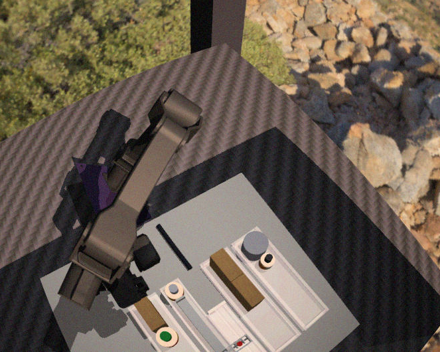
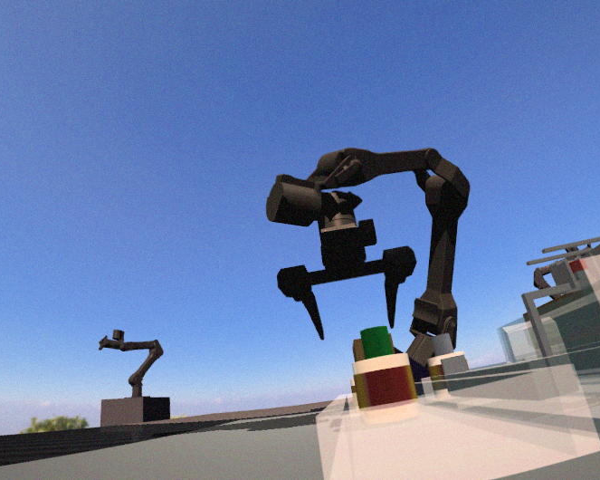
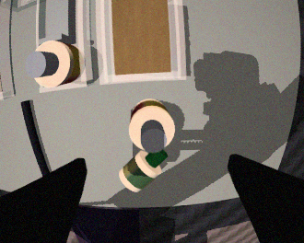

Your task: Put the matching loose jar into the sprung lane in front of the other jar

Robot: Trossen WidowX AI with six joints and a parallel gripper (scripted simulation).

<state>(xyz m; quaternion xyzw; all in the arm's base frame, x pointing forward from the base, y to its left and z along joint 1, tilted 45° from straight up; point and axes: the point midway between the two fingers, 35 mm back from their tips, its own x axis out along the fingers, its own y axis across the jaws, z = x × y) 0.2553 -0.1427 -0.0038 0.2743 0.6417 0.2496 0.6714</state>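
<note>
One pair of black fingers [image 2: 312, 317] is spread wide on the gripper [image 1: 127, 289] [image 2: 357, 332] [image 3: 157, 160], with nothing between them; the gripper points down at the grey board [image 1: 212, 212] [image 3: 105, 106]. Nearest below it, in the wrist view, the loose cream jar with a blue-grey cap and a dark red label [image 3: 152, 121] stands upright on the board, its image between the two fingertips; this is the task's jar, outside the lane. Just beside it, a cream jar with a green label and a green cap [image 3: 137, 172] lies on its side, cap toward the upright one; whether they touch I cannot tell.

A little farther from the gripper, a brown block [image 1: 150, 314] [image 3: 142, 37] sits in a pale clear-walled lane; past the block in that lane stands a wide cream jar with a green cap and a red label [image 1: 166, 336] [image 2: 385, 385]. Beside that lane is the sprung lane [image 1: 192, 297] [image 3: 84, 28]; at the near end of it stands its own cream jar with a blue-grey cap [image 1: 174, 291] [image 2: 436, 377] [image 3: 61, 64]; a thin black bar [image 1: 173, 246] [image 3: 34, 138] lies on the board near it.

Farther still are two brown blocks [image 1: 237, 279] end to end in another lane; beyond them, a grey cylinder [image 1: 255, 244] stands beside a small black-capped jar [image 1: 267, 261]; farthest off, a second dark arm [image 2: 147, 367] stands on a box-shaped pedestal [image 2: 121, 413].
</note>
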